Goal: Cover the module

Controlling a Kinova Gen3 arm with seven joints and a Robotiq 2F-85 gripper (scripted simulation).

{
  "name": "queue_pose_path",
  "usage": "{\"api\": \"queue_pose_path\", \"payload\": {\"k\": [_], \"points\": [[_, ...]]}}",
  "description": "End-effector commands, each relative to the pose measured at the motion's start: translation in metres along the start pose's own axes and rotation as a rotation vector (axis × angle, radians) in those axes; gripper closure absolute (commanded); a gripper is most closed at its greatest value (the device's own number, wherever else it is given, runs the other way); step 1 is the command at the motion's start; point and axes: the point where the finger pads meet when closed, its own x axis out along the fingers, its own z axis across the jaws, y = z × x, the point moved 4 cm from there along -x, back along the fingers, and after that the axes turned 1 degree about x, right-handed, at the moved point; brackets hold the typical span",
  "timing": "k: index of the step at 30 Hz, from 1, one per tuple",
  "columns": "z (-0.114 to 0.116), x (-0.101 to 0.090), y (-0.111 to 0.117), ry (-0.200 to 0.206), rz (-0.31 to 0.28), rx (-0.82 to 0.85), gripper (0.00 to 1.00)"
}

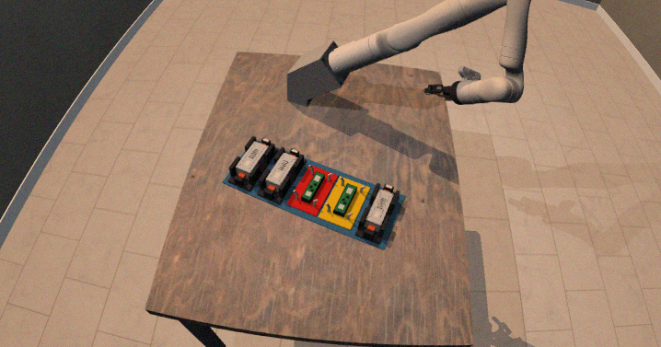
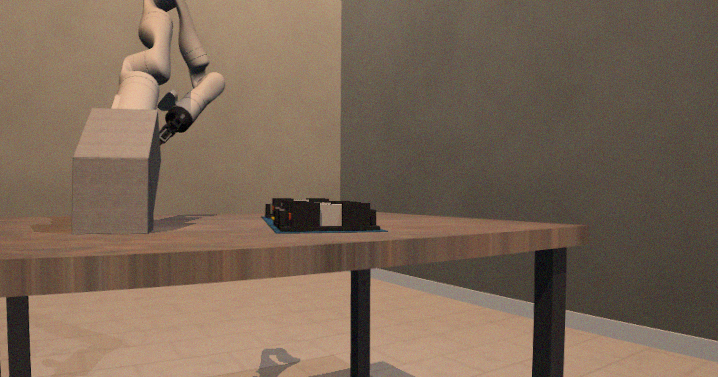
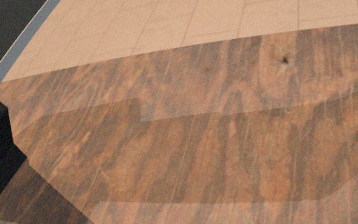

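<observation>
Three pale grey covers with dark lettering, the far-left cover, the second cover and the right cover, sit in black holders. A green module lies uncovered on the yellow plate, between the red plate and the right holder. The covers look similar in size; the width differences cannot be told. The exterior view shows one pale cover side in a black holder. My gripper is open and empty, high beside the robot base, far from the covers. Its fingers do not show in the wrist view.
A red plate with another green module adjoins the yellow plate. Thin grey prongs stand around both modules. Everything rests on a blue board on the wooden table. The robot's base block stands at the back.
</observation>
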Motion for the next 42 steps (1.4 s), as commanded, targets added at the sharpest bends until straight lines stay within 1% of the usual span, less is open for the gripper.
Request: {"api": "queue_pose_path", "payload": {"k": [1, 17, 27, 34, 42], "points": [[0.0, 0.0, 0.0, -0.001, -0.001, 0.0, 0.0], [0.0, 0.0, 0.0, -0.001, -0.001, 0.0, 0.0], [-0.027, -0.054, -0.005, -0.001, -0.001, 0.0, 0.0], [-0.027, -0.054, -0.005, -0.001, -0.001, 0.0, 0.0], [-0.048, -0.096, -0.01, -0.001, -0.001, 0.0, 0.0]]}}
